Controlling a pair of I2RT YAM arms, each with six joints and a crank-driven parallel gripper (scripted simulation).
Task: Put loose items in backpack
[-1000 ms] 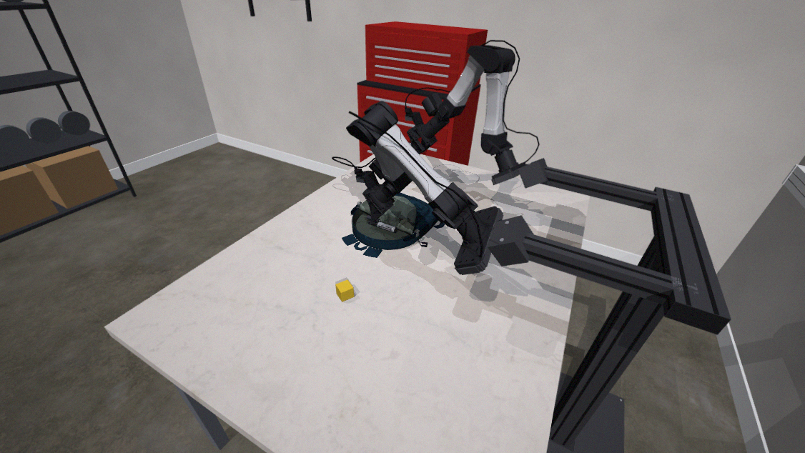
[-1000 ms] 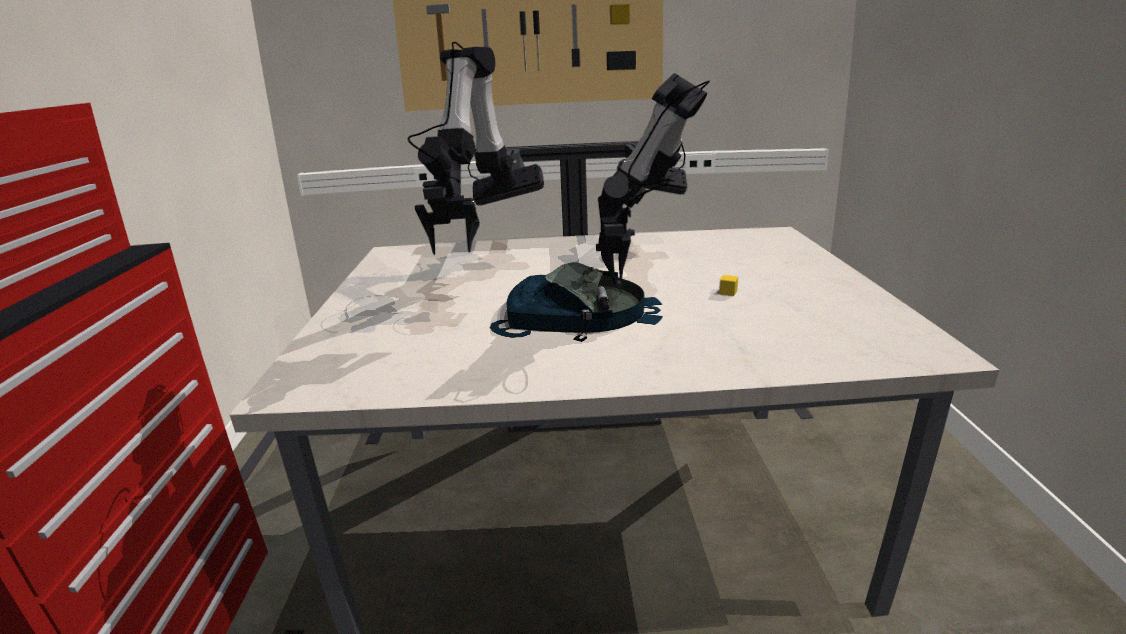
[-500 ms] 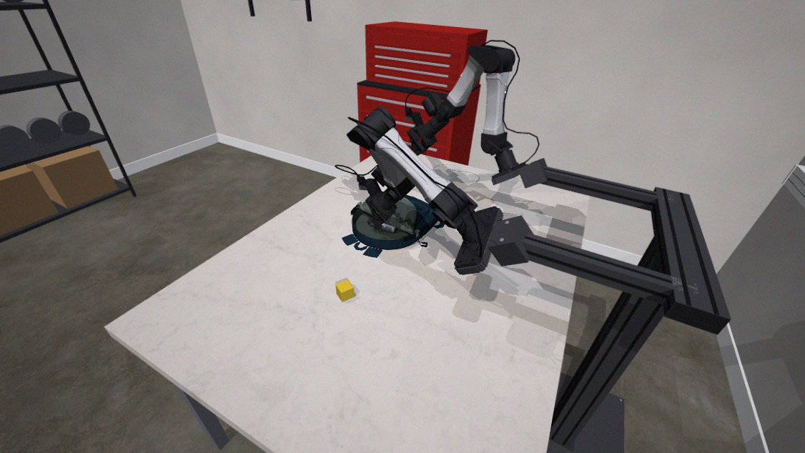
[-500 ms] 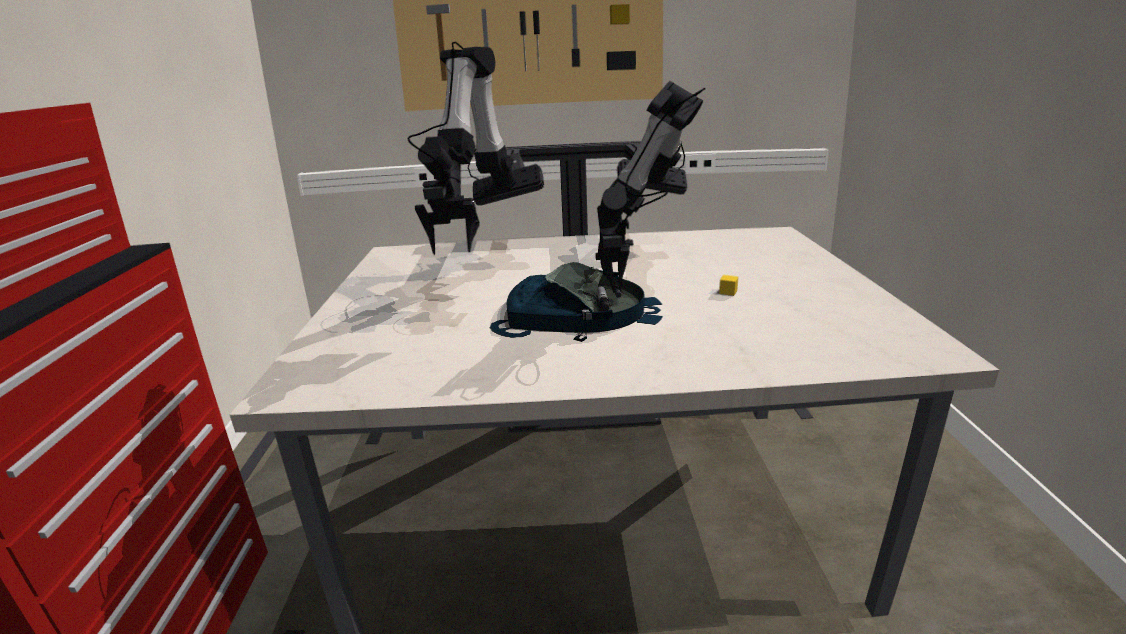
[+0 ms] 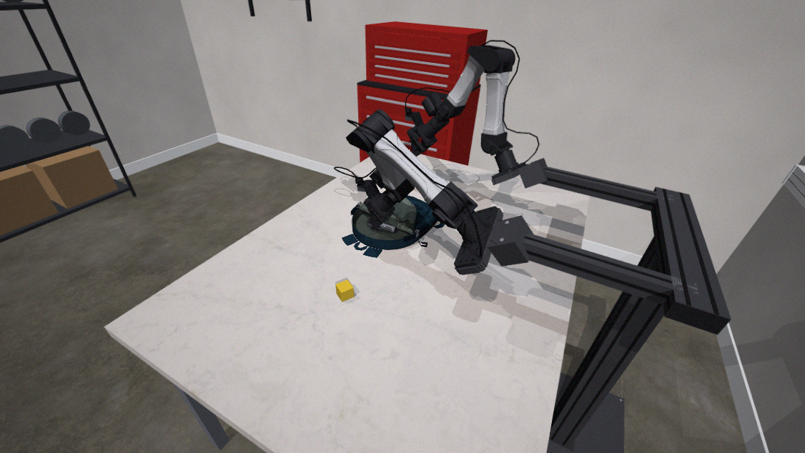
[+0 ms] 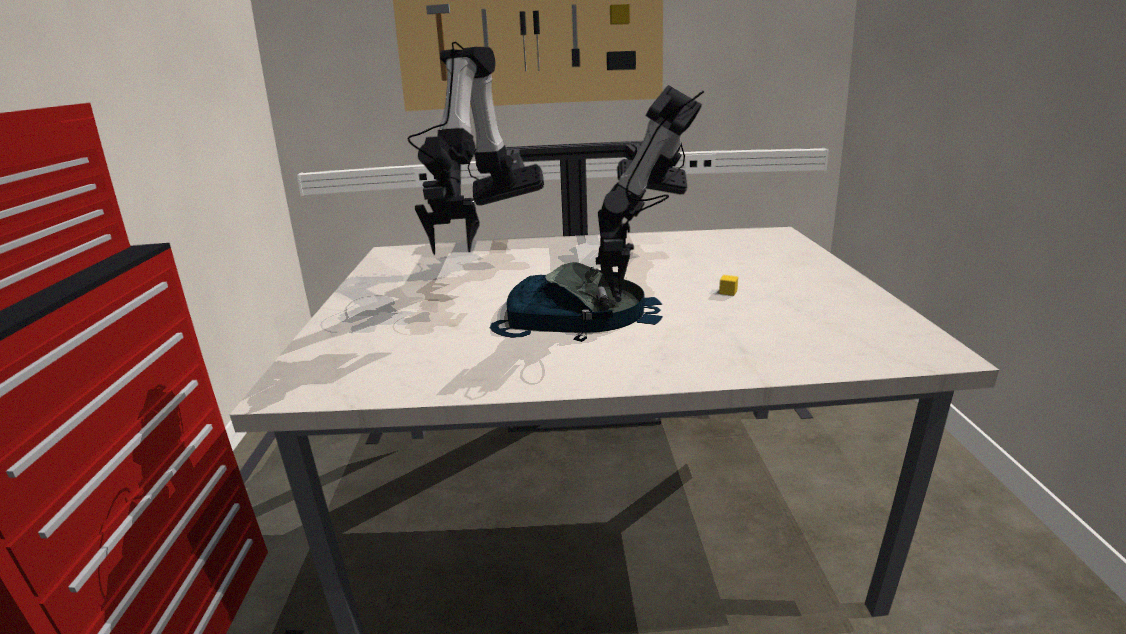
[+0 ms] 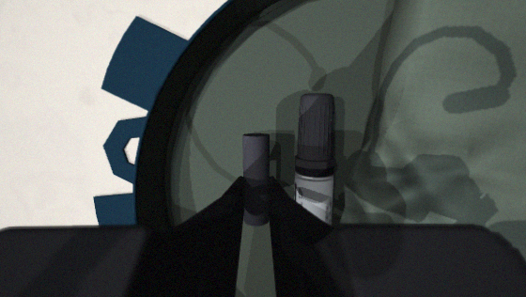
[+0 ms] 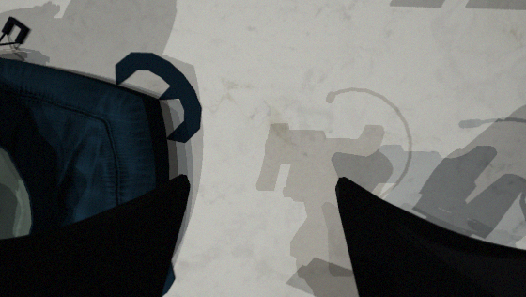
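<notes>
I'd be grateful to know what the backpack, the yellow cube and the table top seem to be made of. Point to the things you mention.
Backpack (image 5: 387, 243) (image 6: 527, 303) (image 8: 133, 122): woven fabric, matte, judging by its soft folds and stitched seam.
Yellow cube (image 5: 344, 290) (image 6: 728, 285): perhaps painted wood or plastic; flat, even colour, no visible grain.
Table top (image 5: 292, 349) (image 6: 748, 338) (image 8: 244, 226): marble or a stone-look laminate, given the faint grey veining on white.

The blue fabric backpack (image 5: 396, 245) (image 6: 543, 320) (image 7: 162, 61) (image 8: 133, 113) is showing a matt cloth surface with stitched seams. Its grey-green cloth flap (image 5: 406, 212) (image 6: 579, 281) (image 7: 446, 141) is looking soft and creased. The white rectangular tabletop (image 5: 315, 360) (image 6: 709, 346) is appearing smooth, like marble. The black-and-white cylindrical marker (image 7: 316, 141) is looking like plastic, its cap ribbed.
</notes>
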